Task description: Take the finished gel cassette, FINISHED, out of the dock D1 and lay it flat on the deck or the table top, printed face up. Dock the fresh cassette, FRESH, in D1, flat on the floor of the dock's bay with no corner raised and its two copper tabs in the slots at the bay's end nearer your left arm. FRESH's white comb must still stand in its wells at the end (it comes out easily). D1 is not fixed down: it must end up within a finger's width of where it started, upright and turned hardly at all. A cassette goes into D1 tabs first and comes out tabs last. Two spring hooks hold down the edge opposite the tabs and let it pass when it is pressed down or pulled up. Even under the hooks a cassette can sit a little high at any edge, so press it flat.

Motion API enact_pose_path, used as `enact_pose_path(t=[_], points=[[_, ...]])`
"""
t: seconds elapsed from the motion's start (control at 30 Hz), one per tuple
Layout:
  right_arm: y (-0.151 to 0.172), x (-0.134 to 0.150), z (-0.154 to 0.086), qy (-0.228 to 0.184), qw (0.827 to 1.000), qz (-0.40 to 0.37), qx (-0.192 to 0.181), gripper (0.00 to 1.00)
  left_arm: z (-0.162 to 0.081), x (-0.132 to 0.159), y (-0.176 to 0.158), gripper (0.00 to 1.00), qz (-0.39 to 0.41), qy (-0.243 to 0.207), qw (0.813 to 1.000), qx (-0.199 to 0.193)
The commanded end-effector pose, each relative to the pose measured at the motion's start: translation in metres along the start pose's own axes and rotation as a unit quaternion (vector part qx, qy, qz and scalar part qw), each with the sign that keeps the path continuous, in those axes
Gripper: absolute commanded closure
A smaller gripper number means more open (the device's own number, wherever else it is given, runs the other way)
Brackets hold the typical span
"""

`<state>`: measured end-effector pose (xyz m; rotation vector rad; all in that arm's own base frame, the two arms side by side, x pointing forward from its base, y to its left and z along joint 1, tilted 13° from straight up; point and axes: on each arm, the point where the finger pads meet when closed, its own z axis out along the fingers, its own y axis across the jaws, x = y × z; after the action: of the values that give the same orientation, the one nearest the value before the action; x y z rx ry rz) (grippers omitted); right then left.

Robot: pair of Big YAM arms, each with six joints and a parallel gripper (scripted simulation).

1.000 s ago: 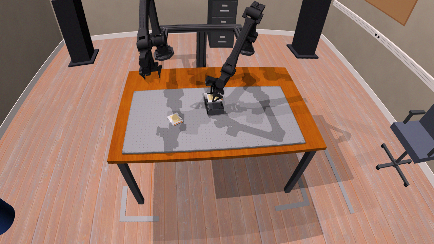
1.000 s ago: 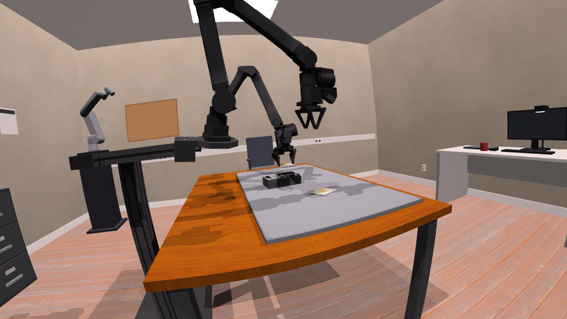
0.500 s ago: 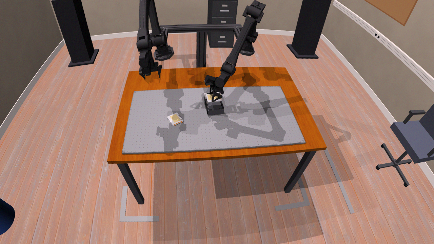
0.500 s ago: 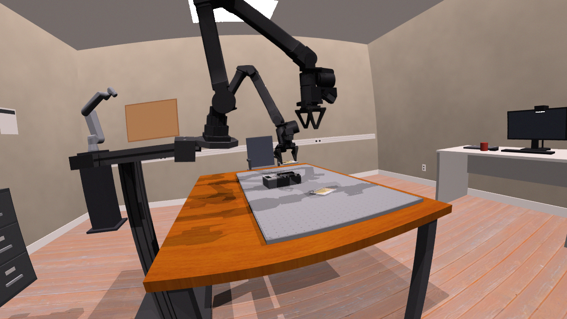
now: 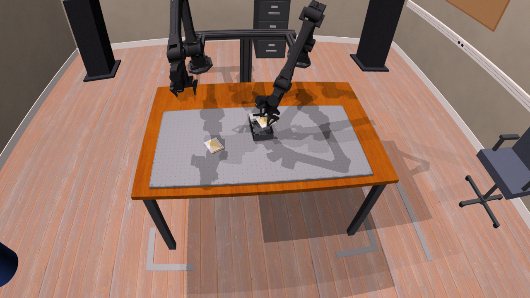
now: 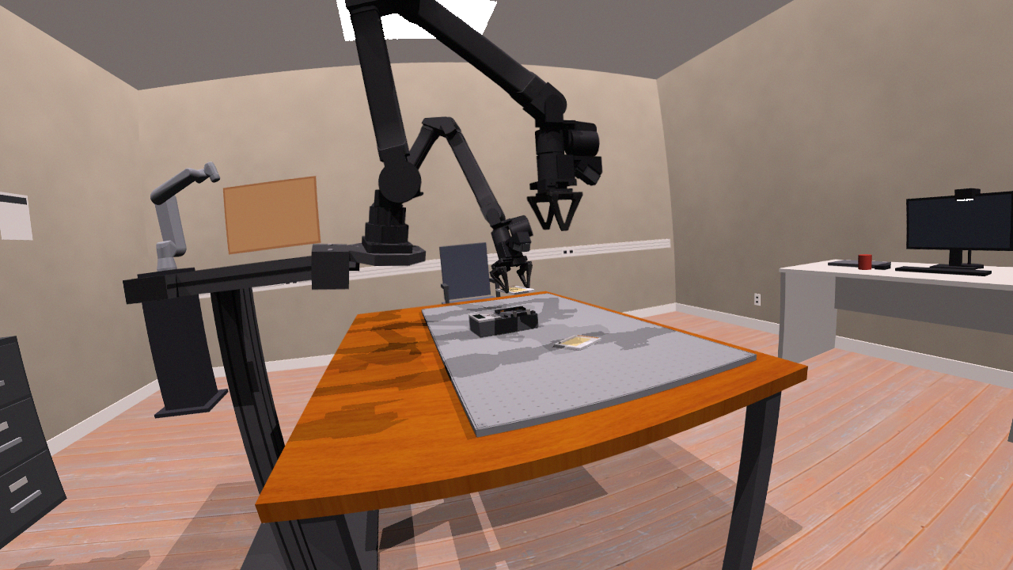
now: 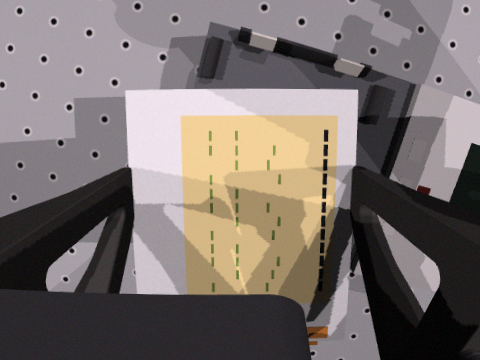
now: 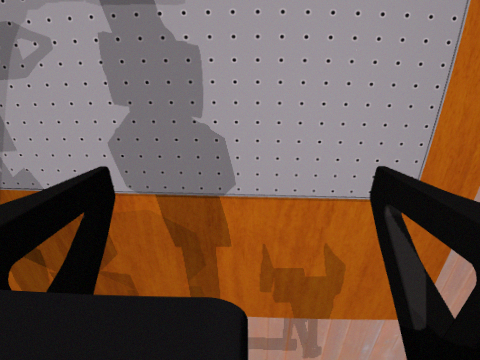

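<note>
Between my matt black plastic-looking fingers, a smooth white plastic-looking cassette (image 7: 155,130) shows at twelve o'clock, above a matt grey deck (image 7: 30,115).

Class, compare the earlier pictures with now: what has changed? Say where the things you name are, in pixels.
The left fingers (image 5: 265,119) (image 6: 516,286) carried the held cassette (image 5: 263,121) (image 6: 519,290) (image 7: 155,130) slightly up and toward the top view's right. Nothing was newly grasped or released. The dock (image 5: 262,137) (image 6: 502,324) (image 7: 300,75), deck cassette (image 5: 213,144) (image 6: 579,342) and right arm's open fingers (image 5: 185,94) (image 6: 555,227) stayed put.
</note>
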<state>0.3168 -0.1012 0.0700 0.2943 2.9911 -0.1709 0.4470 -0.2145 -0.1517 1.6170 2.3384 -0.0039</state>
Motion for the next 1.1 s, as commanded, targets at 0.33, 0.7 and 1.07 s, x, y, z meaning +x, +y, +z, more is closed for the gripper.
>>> enact_pose_path(t=[0.33, 0.7, 1.07], points=[[-0.003, -0.022, -0.014, -0.015, 1.000, -0.004, -0.001, 0.00, -0.020, 0.046, 0.047, 1.00, -0.174, -0.011, 0.982, -0.072], [-0.003, -0.022, -0.014, -0.015, 1.000, -0.004, -0.001, 0.00, -0.028, 0.087, 0.064, 1.00, -0.257, -0.009, 0.960, -0.106], [-0.003, -0.022, -0.014, -0.015, 1.000, -0.004, -0.001, 0.00, -0.038, 0.129, 0.077, 1.00, -0.361, -0.010, 0.920, -0.151]])
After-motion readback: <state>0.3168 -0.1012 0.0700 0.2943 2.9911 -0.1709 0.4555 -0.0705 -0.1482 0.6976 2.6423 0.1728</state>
